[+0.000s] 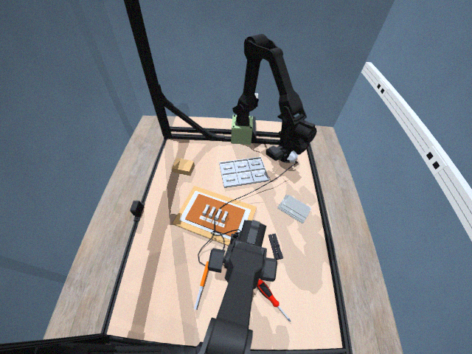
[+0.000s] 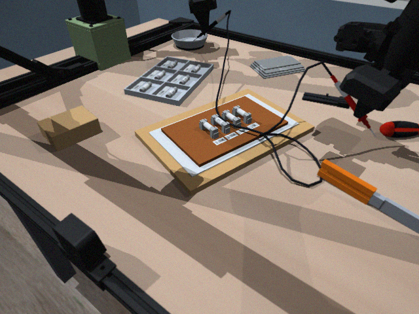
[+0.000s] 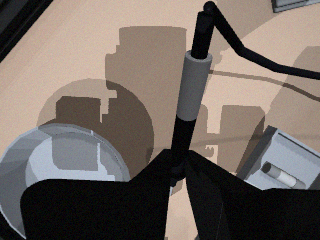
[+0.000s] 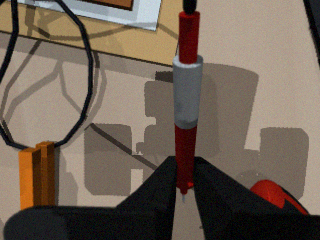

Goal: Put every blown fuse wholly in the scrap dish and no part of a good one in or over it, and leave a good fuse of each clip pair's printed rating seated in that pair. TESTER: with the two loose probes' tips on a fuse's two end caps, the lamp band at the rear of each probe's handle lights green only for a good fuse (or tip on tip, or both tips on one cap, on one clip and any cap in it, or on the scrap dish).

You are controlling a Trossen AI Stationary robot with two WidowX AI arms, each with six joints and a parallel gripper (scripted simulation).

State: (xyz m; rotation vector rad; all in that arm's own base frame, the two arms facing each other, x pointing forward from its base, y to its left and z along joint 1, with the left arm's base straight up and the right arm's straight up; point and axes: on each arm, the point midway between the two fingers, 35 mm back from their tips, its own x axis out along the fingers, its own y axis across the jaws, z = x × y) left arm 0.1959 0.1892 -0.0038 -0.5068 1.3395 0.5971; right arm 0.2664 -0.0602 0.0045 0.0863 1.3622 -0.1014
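Top view: A compartmented tray [image 1: 220, 174] [image 2: 152, 97] [image 3: 254, 156] sits above the frame's centre, with one loose fuse [image 1: 227, 167] [image 2: 145, 86] [image 3: 286, 176] in each of its six compartments. Below it, an orange-brown board [image 1: 196, 214] [image 2: 189, 148] [image 4: 121, 3] bears a row of four clipped fuses [image 1: 212, 212] [image 2: 208, 129]. The left gripper [image 1: 287, 155] [image 2: 203, 31] [image 3: 177, 156] is at upper right, partly hiding the pale scrap dish [image 1: 292, 156] [image 2: 189, 42] [image 3: 12, 155]. The right gripper [image 1: 243, 259] [image 2: 363, 113] [image 4: 183, 163] is below centre.

Exterior view: At top centre, the left gripper is closed on a black probe [image 2: 216, 21] [image 3: 194, 95], whose tip points down over the dish. At right, the right gripper is closed on a red probe [image 2: 351, 102] [image 4: 187, 95], near a red screwdriver [image 2: 400, 129] [image 1: 268, 293] [image 4: 266, 195]. An orange-handled tool [image 2: 348, 182] [image 1: 204, 274] [image 4: 29, 175] lies at lower right.

Left wrist view: The black probe slants up from the pinched fingers, its lamp band grey. The dish is at lower left; a tray compartment holding a fuse is at lower right.

Right wrist view: The red probe stands nearly vertical in the frame, gripped between the fingers, its band grey too. The board's corner shows at the top, left of centre.
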